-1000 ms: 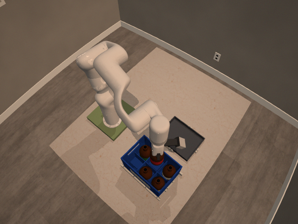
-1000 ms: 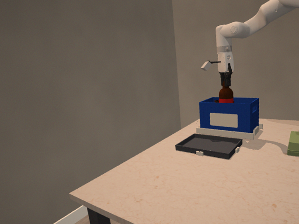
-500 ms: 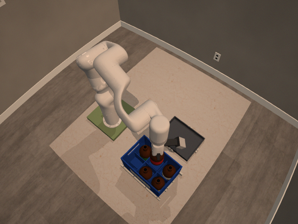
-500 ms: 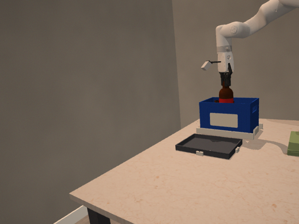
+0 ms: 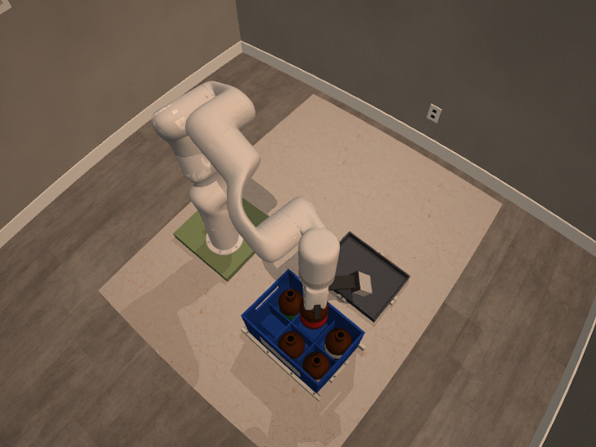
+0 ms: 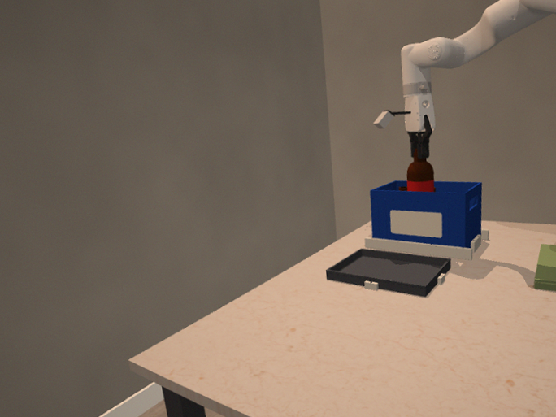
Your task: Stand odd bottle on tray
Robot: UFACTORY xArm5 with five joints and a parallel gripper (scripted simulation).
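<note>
A blue crate (image 5: 303, 332) stands on the table and also shows in the exterior view (image 6: 427, 214). My gripper (image 6: 420, 150) is shut on the neck of a brown bottle with a red label (image 6: 420, 175) and holds it upright, partly raised out of the crate; it shows under my wrist in the top view (image 5: 314, 315). Several other brown bottles stand in the crate's cells, one at the back (image 5: 289, 301), one on the right (image 5: 338, 340), and two in front (image 5: 292, 344) (image 5: 316, 364). The dark tray (image 5: 371, 280) lies empty beside the crate and also shows in the exterior view (image 6: 389, 271).
The arm's base stands on a green plate (image 5: 220, 237) behind the crate. A small white camera block (image 6: 382, 119) sticks out from my wrist over the tray. The table's edge (image 6: 210, 385) runs in front of the tray.
</note>
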